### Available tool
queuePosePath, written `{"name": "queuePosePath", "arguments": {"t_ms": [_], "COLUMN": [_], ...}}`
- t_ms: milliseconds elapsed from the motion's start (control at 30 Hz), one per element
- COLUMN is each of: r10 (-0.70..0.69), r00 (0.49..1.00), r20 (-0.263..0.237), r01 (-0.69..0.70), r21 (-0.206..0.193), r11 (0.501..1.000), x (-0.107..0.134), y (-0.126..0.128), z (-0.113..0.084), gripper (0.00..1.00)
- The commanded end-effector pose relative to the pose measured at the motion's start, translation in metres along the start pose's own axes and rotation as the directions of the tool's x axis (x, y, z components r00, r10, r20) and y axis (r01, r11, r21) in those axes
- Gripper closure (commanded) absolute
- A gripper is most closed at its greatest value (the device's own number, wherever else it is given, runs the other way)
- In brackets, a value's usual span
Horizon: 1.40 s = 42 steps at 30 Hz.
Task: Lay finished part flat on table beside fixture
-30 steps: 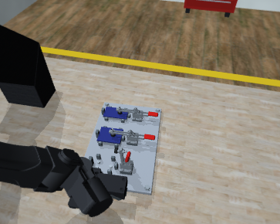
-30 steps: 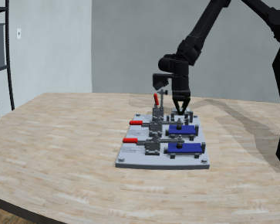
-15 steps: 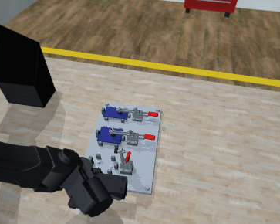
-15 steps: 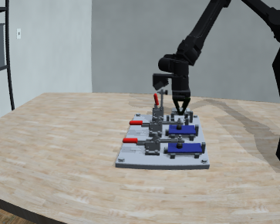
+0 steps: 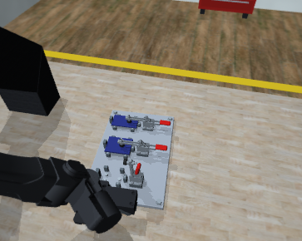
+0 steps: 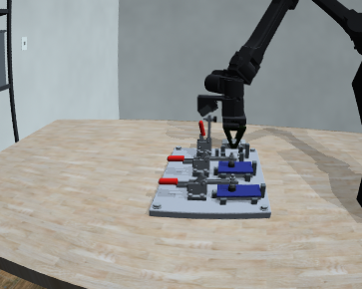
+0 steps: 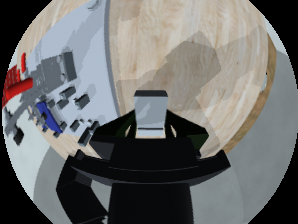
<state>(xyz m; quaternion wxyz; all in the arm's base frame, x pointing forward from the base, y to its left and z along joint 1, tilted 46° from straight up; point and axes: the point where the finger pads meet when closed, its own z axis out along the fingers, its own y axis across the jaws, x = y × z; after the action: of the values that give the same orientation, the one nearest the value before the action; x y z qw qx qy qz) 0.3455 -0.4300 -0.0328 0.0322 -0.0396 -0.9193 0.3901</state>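
My gripper (image 6: 233,144) (image 7: 150,111) is shut on the finished part (image 7: 151,107), a light grey block. In the wrist view the part stands out past the fingers, outside the fixture plate's edge; its height over the table is unclear. The arm hides the fingers in the top view. The fixture plate (image 5: 150,197) (image 6: 178,205) (image 7: 95,50) carries three nests. One blue blank (image 5: 120,121) (image 6: 248,190) and a second blue blank (image 5: 115,148) (image 6: 242,168) sit under closed clamps. The third nest is empty, its clamp's red handle (image 5: 138,168) (image 6: 202,128) raised.
Locating posts (image 5: 121,170) (image 7: 81,101) stand up around the empty nest, close to the gripper. The open clamp's arm also stands up there. The wooden table (image 5: 223,166) (image 6: 98,199) (image 7: 200,90) surrounds the plate. A black block (image 5: 21,66) stands at the back left in the top view.
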Motion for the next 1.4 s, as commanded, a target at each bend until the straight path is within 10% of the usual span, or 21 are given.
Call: {"name": "queuePosePath", "arguments": {"t_ms": [0, 1367], "r10": [-0.004, 0.007], "r00": [1.000, 1.000], "r20": [0.005, 0.018], "r01": [0.004, -0.007], "r21": [-0.001, 0.007], "r11": [1.000, 1.000], "x": [-0.0032, -0.0105], "y": [-0.0010, -0.0055], "z": [-0.0012, -0.0063], "gripper": [1.00, 1.00]}}
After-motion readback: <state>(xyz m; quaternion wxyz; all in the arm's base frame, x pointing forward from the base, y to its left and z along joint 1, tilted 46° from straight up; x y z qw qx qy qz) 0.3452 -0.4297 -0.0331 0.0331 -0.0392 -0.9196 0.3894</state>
